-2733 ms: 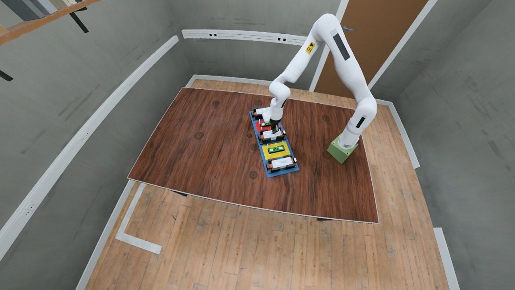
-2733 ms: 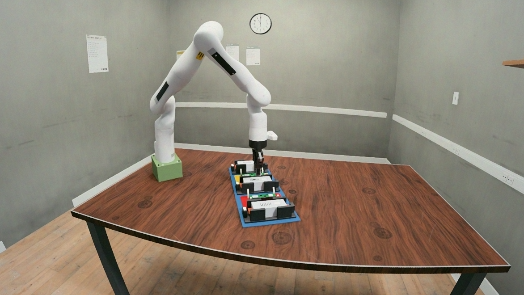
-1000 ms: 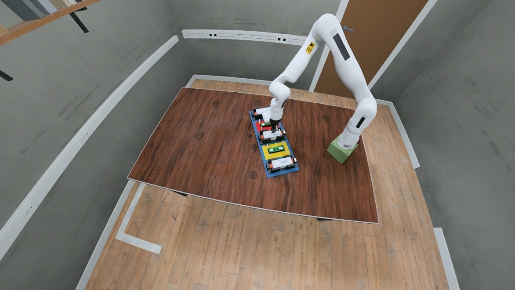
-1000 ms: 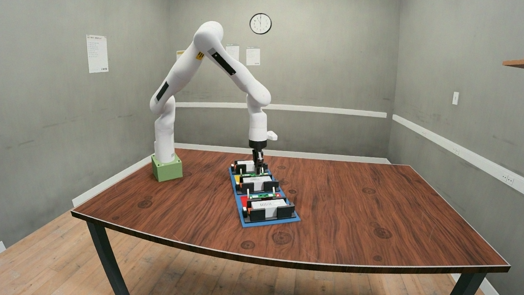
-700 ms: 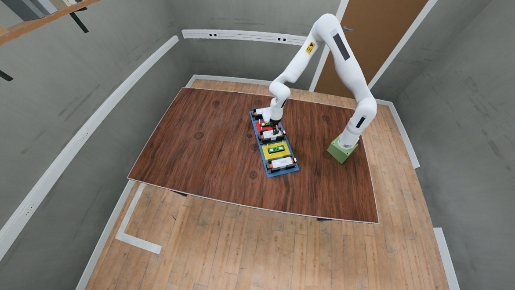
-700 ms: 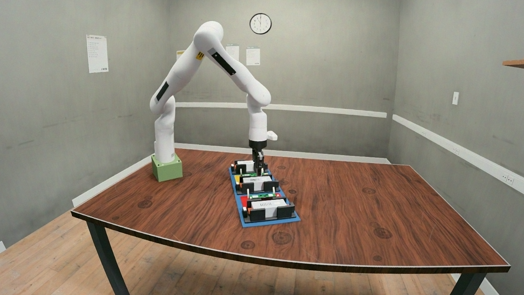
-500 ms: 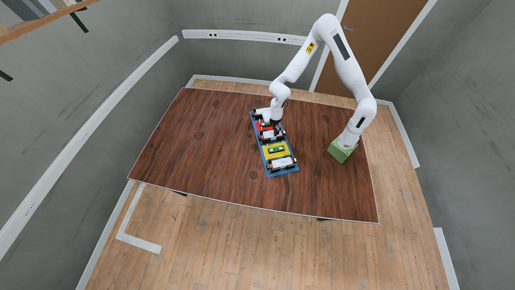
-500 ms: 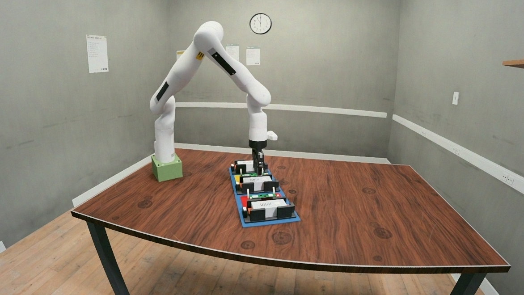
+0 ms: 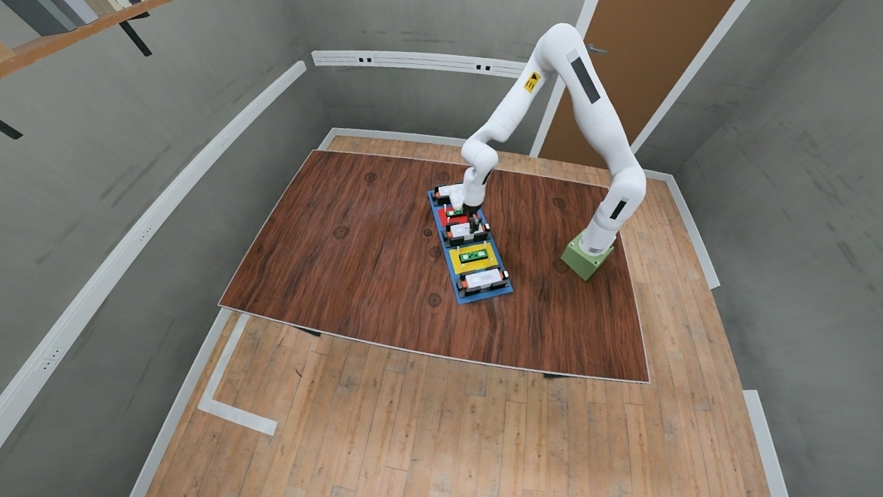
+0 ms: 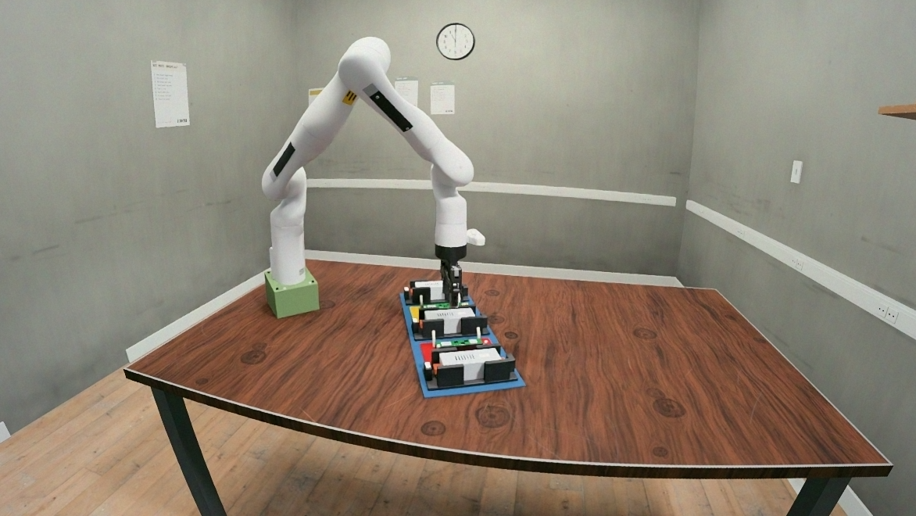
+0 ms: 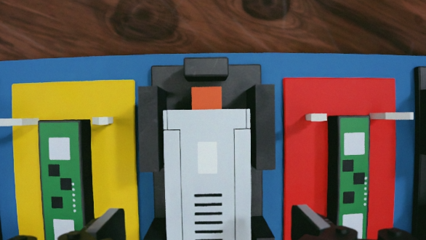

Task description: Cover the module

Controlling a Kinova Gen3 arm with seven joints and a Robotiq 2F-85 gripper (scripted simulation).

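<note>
Gripper [image 9: 474, 224] [image 10: 453, 299] [image 11: 208, 225] was wide open with nothing in it, hanging over the middle cover [image 9: 467, 230] [image 10: 449, 317] [image 11: 207, 156], and I couldn't tell whether the fingertips touched anything, since the wrist view cut them off at the bottom along with that cover's lower end. The cover sat in its black holder [image 9: 467, 241] [image 10: 431, 327] [image 11: 147, 129], between the yellow plate [image 9: 456, 266] [image 10: 414, 313] [image 11: 113, 164] and the red one, with the module [image 9: 474, 255] [image 11: 59, 174] on yellow uncovered.

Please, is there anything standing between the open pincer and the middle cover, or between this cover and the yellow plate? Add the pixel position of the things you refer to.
Above the middle cover [image 9: 467, 230] [image 10: 451, 315] [image 11: 207, 156], nothing visible blocks the pincer [image 11: 208, 225]. Toward the yellow plate [image 9: 457, 266] [image 11: 113, 145] stand the holder's dark side wall [image 11: 148, 129] and white posts [image 11: 102, 121].
</note>
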